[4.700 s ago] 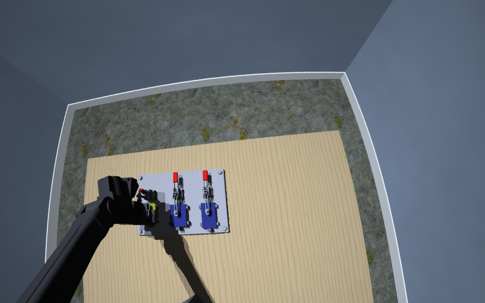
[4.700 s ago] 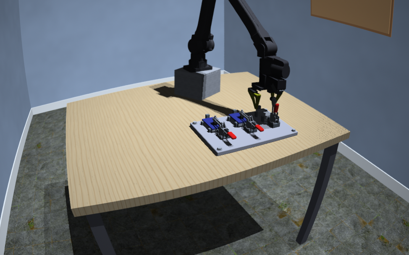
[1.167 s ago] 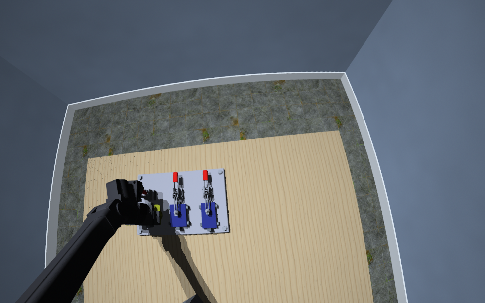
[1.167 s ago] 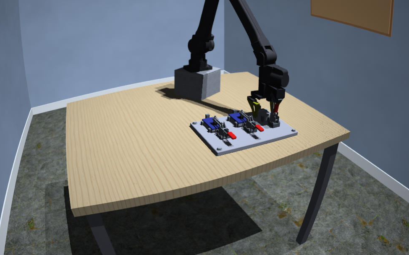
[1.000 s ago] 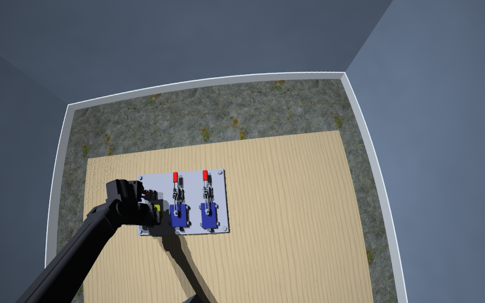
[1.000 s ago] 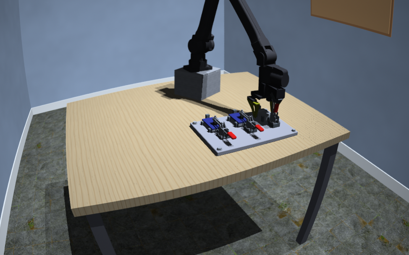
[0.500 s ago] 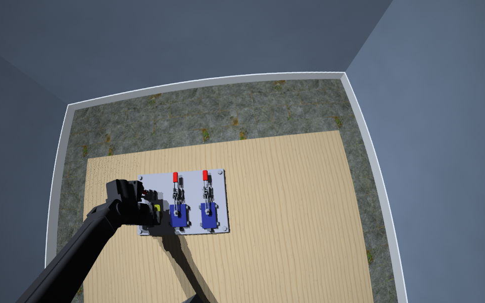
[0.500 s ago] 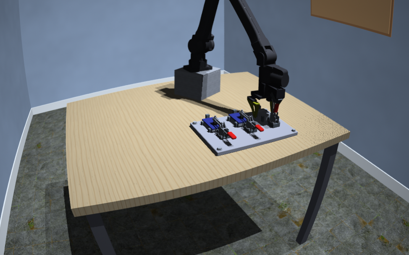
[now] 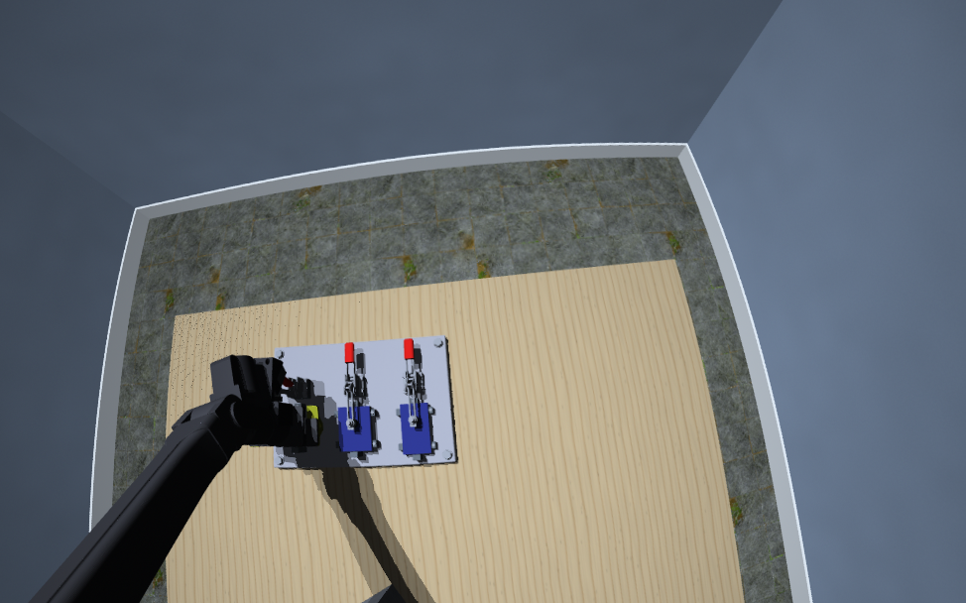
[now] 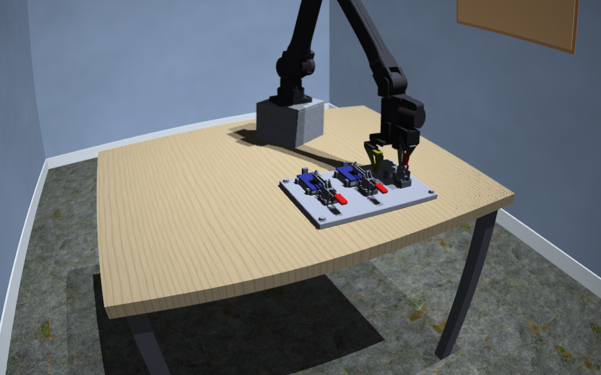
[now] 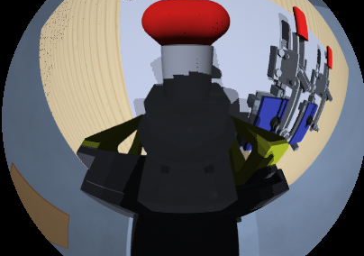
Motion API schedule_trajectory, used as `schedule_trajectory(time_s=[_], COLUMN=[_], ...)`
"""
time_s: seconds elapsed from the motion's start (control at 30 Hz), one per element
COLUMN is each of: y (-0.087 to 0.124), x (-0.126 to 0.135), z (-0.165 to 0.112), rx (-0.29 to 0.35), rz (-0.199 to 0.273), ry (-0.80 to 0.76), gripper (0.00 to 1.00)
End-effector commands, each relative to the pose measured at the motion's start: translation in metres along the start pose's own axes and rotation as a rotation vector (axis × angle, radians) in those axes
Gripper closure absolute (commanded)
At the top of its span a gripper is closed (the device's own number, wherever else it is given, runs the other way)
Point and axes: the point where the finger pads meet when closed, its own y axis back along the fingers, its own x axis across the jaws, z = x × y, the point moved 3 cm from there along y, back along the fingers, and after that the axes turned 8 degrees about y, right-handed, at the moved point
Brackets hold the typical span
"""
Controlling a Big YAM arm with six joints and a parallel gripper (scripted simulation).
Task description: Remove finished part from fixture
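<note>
The grey fixture plate lies on the wooden table and carries three toggle clamps. Two blue blanks sit clamped, their red handles lying flat; they also show in the exterior view. At the third station the dark grey finished part sits in its nest, and the clamp's red-tipped handle stands raised. My gripper is open and points down over this part, one olive finger on each side. I cannot tell whether the fingers touch the part. The arm hides this station in the overhead view.
The arm's grey base block stands at the back of the table. The table edge runs close to the fixture on the finished part's side. Bare wood lies around the plate on its other sides.
</note>
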Motion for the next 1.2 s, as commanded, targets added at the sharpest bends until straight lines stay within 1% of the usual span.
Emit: schedule_trajectory(time_s=[0.0,0.53,1.17], y=[0.001,0.001,-0.006], x=[0.007,0.006,0.003], z=[0.021,0.019,0.001], rx=[-0.033,-0.029,0.006], rz=[0.002,0.001,-0.004], ry=[0.001,0.000,-0.002], gripper=[0.08,0.08,0.08])
